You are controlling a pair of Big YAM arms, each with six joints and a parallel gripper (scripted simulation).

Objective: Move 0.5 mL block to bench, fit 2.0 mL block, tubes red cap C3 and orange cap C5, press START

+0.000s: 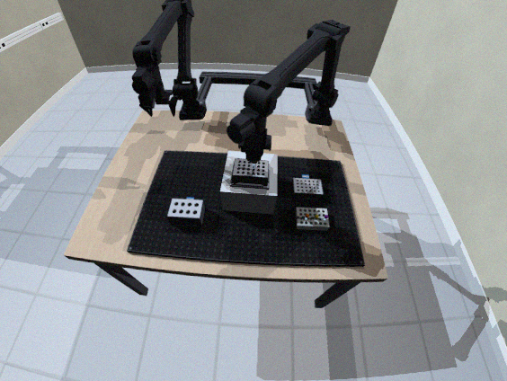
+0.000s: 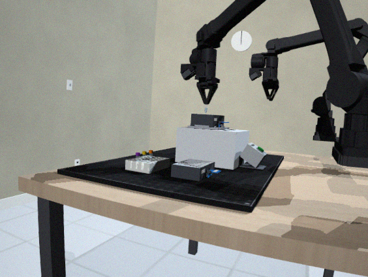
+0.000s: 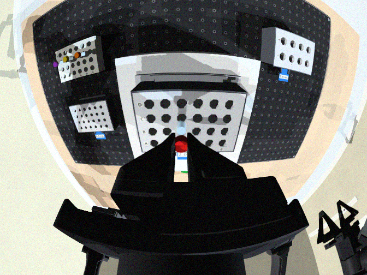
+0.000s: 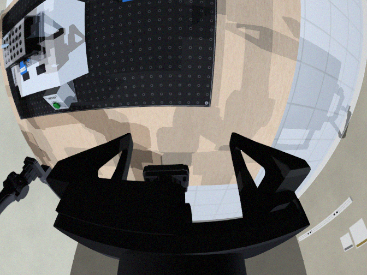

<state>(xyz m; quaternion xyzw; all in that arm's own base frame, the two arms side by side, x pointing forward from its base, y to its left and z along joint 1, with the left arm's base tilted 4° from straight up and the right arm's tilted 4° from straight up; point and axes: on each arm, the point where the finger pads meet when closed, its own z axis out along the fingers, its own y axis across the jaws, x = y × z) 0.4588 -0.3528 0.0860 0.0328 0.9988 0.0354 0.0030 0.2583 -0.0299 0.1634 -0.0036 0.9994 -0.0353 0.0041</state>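
Observation:
My left gripper (image 3: 181,138) (image 2: 206,103) is shut on the red-capped tube (image 3: 181,145) (image 2: 205,109), which hangs upright above the 2.0 mL block (image 3: 189,111) (image 1: 250,170) (image 2: 207,120). That block lies on the mixer (image 3: 125,88) (image 1: 249,202) (image 2: 209,147); its lever reads 2.0. The tube's lower end is clear of the block top. The orange-capped tube (image 3: 77,55) (image 2: 151,151) is in the rack (image 3: 96,66) (image 2: 137,165). The 0.5 mL block (image 3: 92,117) (image 1: 307,186) (image 2: 192,170) stands on the mat. The START button (image 4: 56,105) (image 2: 260,149) is green. My right gripper (image 4: 181,138) (image 1: 161,113) is open and empty, away from the blocks.
A block with eight large bores (image 3: 293,54) (image 1: 185,208) stands on the black mat (image 1: 216,244) on the other side of the mixer from the rack. The yellow-capped tube (image 3: 65,59) (image 2: 144,153) and purple-capped tube (image 3: 55,64) (image 2: 138,154) are in the rack.

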